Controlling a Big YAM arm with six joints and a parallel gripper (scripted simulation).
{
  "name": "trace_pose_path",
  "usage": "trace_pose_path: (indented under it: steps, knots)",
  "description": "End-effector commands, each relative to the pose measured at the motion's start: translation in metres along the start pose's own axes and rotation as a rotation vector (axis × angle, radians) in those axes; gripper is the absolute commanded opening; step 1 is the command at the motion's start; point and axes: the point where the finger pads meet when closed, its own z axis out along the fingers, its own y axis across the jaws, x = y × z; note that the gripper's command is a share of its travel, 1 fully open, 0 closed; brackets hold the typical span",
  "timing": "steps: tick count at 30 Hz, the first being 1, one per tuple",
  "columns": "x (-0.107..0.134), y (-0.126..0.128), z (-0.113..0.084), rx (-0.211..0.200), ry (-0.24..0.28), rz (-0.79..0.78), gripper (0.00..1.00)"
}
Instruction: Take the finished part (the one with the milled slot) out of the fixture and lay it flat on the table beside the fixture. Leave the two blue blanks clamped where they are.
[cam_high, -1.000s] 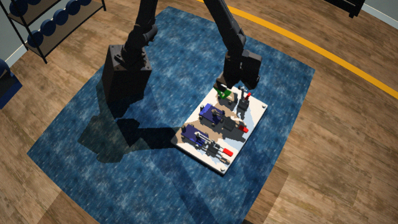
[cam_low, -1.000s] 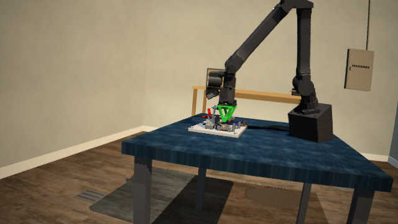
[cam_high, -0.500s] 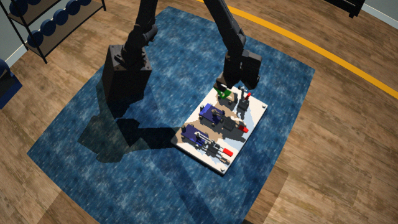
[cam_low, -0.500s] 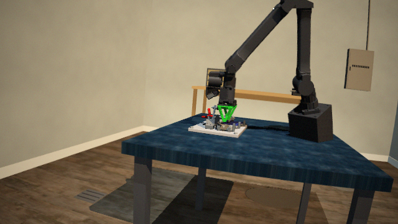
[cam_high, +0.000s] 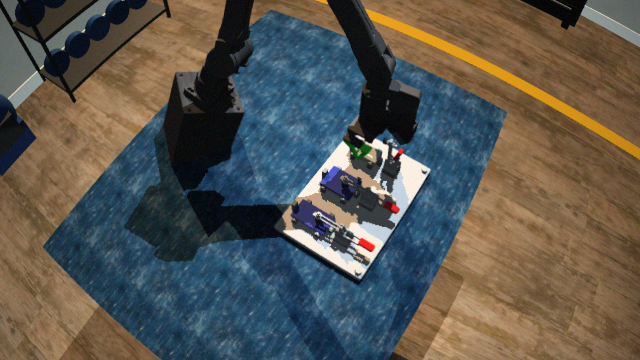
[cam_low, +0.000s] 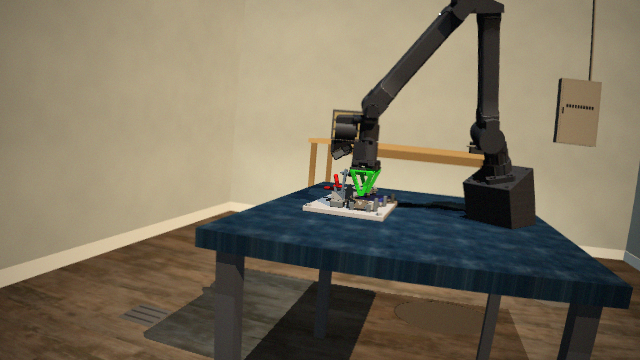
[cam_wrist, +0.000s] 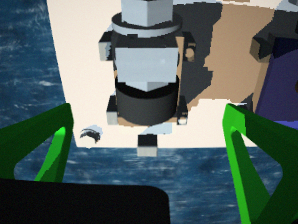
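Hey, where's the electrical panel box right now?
In the exterior view, the beige panel box is on the back wall, far right, above and just right of the arm's black base block.

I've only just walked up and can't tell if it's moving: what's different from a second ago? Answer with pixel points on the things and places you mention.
Nothing has visibly changed. The arm stayed put, its open gripper (cam_high: 361, 151) (cam_low: 364, 192) (cam_wrist: 148, 112) low over the fixture (cam_high: 412, 171) (cam_low: 345, 212) (cam_wrist: 67, 60); the blue blanks (cam_high: 330, 176) (cam_low: 381, 198) (cam_wrist: 287, 75) are where they were.
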Motion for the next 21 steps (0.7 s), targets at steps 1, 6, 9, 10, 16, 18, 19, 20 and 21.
trace_pose_path:
  steps: [1,6,9,10,16,18,19,20,21]
  knots:
    - [-0.024,0.0143,-0.0133,-0.011,-0.04,-0.007,0.92]
    - [-0.0237,0.0136,-0.0113,-0.009,-0.034,-0.005,0.92]
    - [-0.0236,0.0135,-0.0109,-0.009,-0.033,-0.005,0.92]
    - [-0.0236,0.0135,-0.0109,-0.009,-0.033,-0.005,0.92]
    - [-0.0234,0.0131,-0.01,-0.008,-0.031,-0.004,0.92]
    - [-0.0227,0.0124,-0.008,-0.007,-0.026,-0.003,0.92]
    - [-0.0224,0.012,-0.0071,-0.006,-0.024,-0.002,0.92]
    - [-0.0221,0.0117,-0.0062,-0.006,-0.022,-0.002,0.92]
    - [-0.0221,0.0116,-0.0061,-0.006,-0.021,-0.002,0.92]
